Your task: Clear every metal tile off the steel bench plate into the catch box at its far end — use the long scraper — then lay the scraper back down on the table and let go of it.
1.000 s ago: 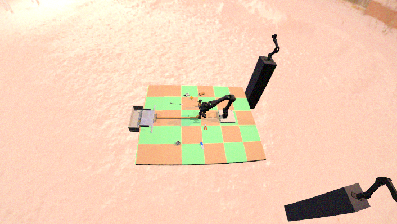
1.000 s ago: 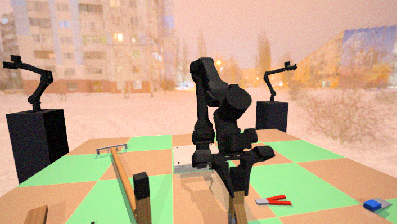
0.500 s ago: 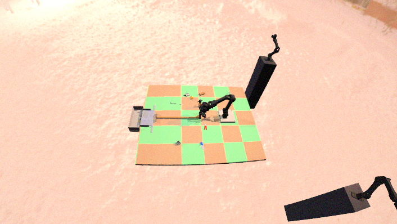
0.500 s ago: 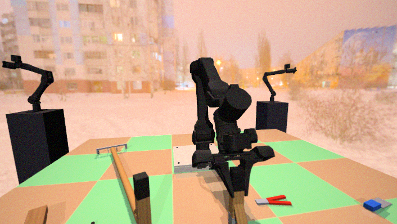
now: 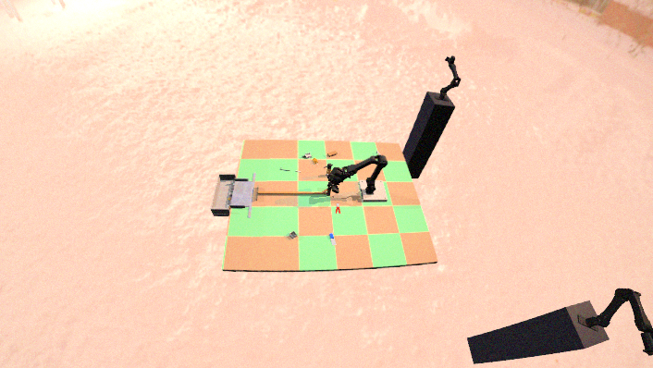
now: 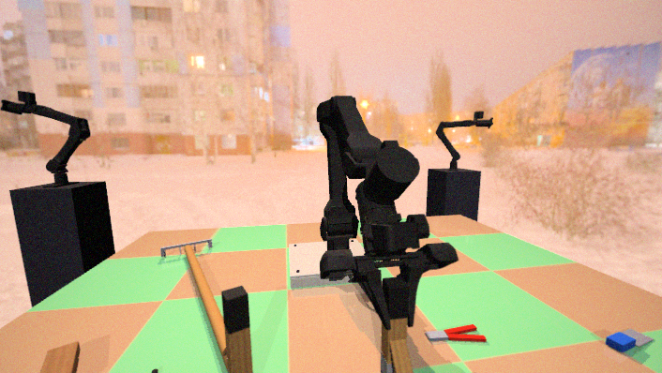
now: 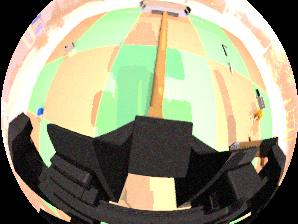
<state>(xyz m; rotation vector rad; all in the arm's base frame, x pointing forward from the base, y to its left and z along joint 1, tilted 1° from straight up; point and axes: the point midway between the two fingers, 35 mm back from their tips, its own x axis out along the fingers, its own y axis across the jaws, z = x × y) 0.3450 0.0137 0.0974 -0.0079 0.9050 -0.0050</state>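
From above we see our black parallel-jaw gripper (image 5: 332, 189) clamped on the near end of the long wooden-handled scraper (image 5: 289, 192), whose grey crossbar blade sits at the near edge of the grey steel bench plate (image 5: 241, 194), with the dark catch box (image 5: 221, 202) just beyond. Only the exterior view shows the fingers (image 6: 378, 294) pinching the handle (image 6: 397, 347), while the wrist view alone runs along the shaft to the blade (image 7: 165, 10).

Red-handled pliers (image 6: 457, 334) lay on a green square just off to my side, a blue-and-grey block (image 6: 625, 339) sat further out, and a small rake (image 6: 187, 246) rested way across the checkered table (image 6: 539, 300).
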